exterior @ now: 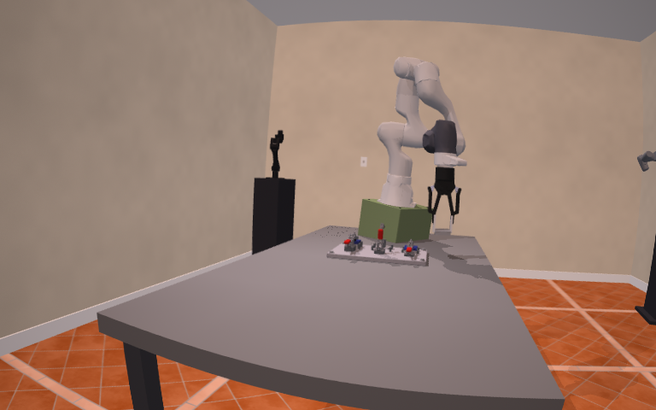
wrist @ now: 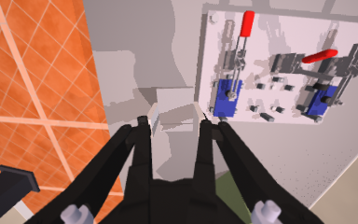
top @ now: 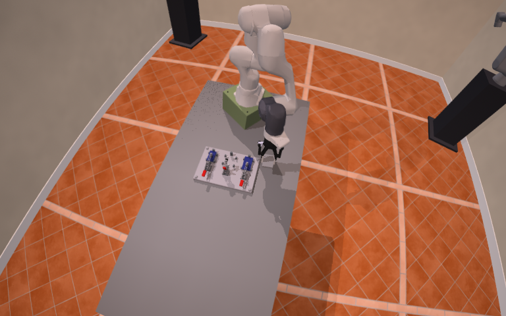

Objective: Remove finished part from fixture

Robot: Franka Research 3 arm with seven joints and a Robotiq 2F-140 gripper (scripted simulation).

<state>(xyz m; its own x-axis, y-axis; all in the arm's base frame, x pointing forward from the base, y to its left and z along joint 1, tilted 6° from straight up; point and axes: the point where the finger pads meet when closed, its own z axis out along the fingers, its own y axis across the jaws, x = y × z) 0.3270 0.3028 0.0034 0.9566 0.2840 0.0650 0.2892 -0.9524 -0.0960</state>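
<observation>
Finished part (top: 268, 161) (exterior: 442, 231) (wrist: 175, 107) sits gripped in our claw (top: 267, 158) (exterior: 442, 225) (wrist: 175, 108), above the table (top: 194, 238) (exterior: 309, 309) (wrist: 154, 23) beside the fixture (top: 223, 182) (exterior: 377, 258) (wrist: 266, 42), seemingly kept level so we can lay it flat.

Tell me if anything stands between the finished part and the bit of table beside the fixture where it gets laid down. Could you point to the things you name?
Nothing visible does. The gripper (top: 268, 158) (exterior: 442, 224) (wrist: 175, 108) holds the finished part (top: 267, 163) (exterior: 442, 232) (wrist: 174, 99) over the table (top: 209, 241) (exterior: 314, 309) (wrist: 140, 23), with the fixture (top: 231, 183) (exterior: 382, 259) (wrist: 275, 37) off to one side.
</observation>
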